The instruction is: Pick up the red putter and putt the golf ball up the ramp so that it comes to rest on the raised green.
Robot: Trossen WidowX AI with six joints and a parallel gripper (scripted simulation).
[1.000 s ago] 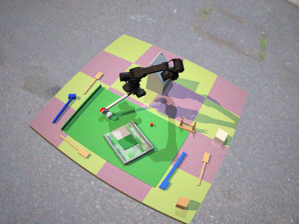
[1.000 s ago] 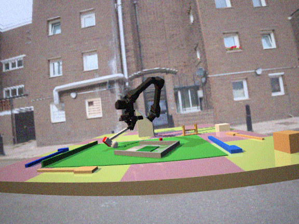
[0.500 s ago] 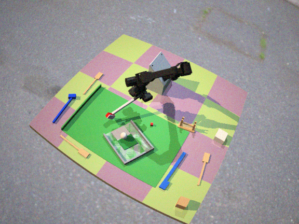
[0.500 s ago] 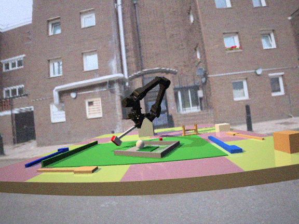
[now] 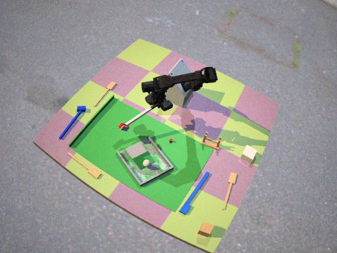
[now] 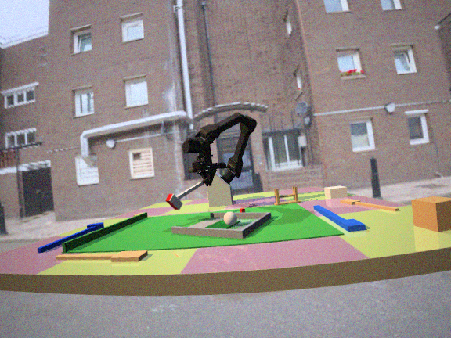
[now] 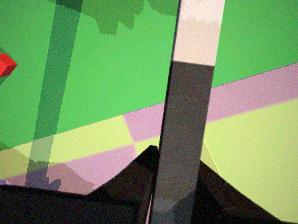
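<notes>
The gripper (image 5: 160, 103) was clamped on the upper end of the red putter (image 5: 137, 117), whose pale shaft slanted down and away from the arm to a red head (image 5: 123, 126) hanging in the air above the green turf (image 5: 99, 137). The golf ball (image 5: 146, 162) sat on the small green patch inside the grey-walled raised green (image 5: 162, 159), just beyond the tan ramp (image 5: 135, 150). A small red cube (image 5: 171, 140) lay on the turf near that frame
</notes>
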